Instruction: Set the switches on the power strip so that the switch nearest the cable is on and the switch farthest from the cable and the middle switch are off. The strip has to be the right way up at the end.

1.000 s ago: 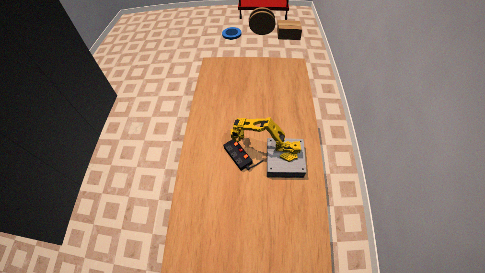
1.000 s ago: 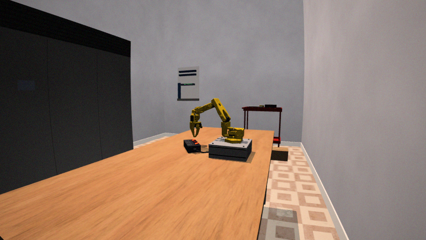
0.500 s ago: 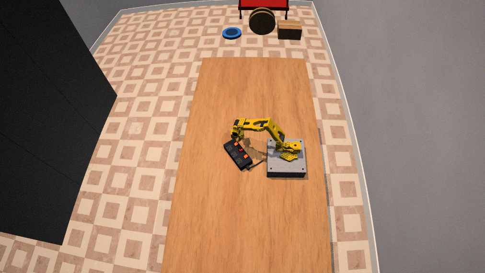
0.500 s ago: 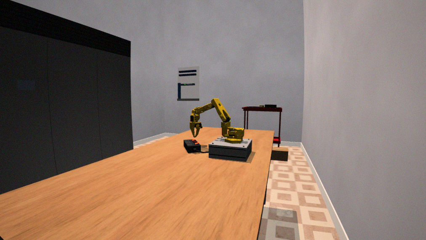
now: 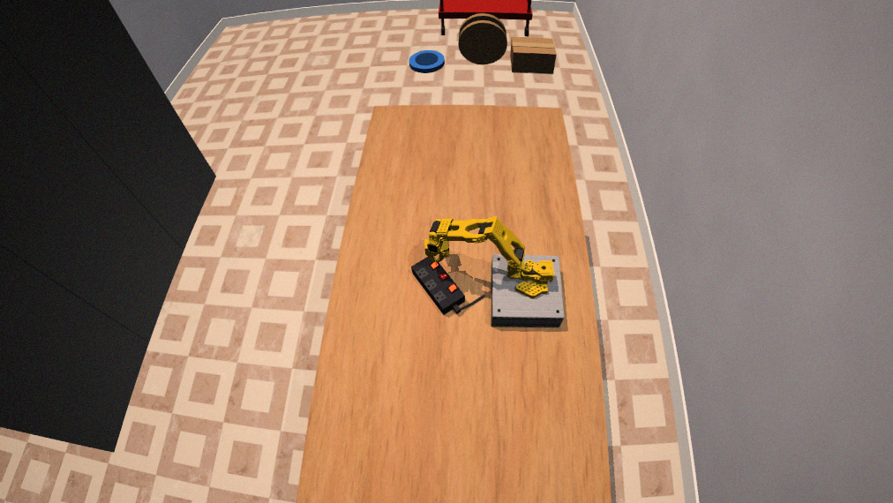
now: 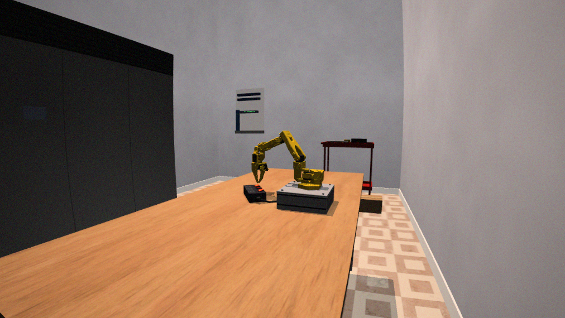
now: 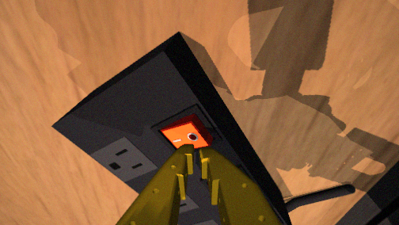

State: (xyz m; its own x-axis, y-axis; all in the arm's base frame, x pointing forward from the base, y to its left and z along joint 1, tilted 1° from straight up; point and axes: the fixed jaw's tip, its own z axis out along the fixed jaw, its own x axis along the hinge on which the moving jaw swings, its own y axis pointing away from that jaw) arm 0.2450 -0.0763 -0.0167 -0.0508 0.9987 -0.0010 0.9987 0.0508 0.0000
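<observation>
The black power strip (image 5: 437, 284) lies face up on the wooden table, its cable (image 5: 467, 305) leaving the end nearest the arm's base. It has three rocker switches in a row: the far one (image 5: 434, 265) bright orange, the middle one (image 5: 443, 275) darker red, and the one by the cable (image 5: 452, 288) orange. My gripper (image 5: 435, 252) is shut and empty, pointing down over the far end of the strip. In the wrist view its tips sit at the near edge of the far orange switch (image 7: 186, 135). The side view shows the gripper (image 6: 259, 177) slightly above the strip (image 6: 254, 192).
The arm stands on a grey base block (image 5: 528, 290) just right of the strip. On the floor beyond the table are a blue disc (image 5: 426, 60), a dark round barrel (image 5: 482, 38), a brown box (image 5: 533, 54) and a red stand (image 5: 484, 8).
</observation>
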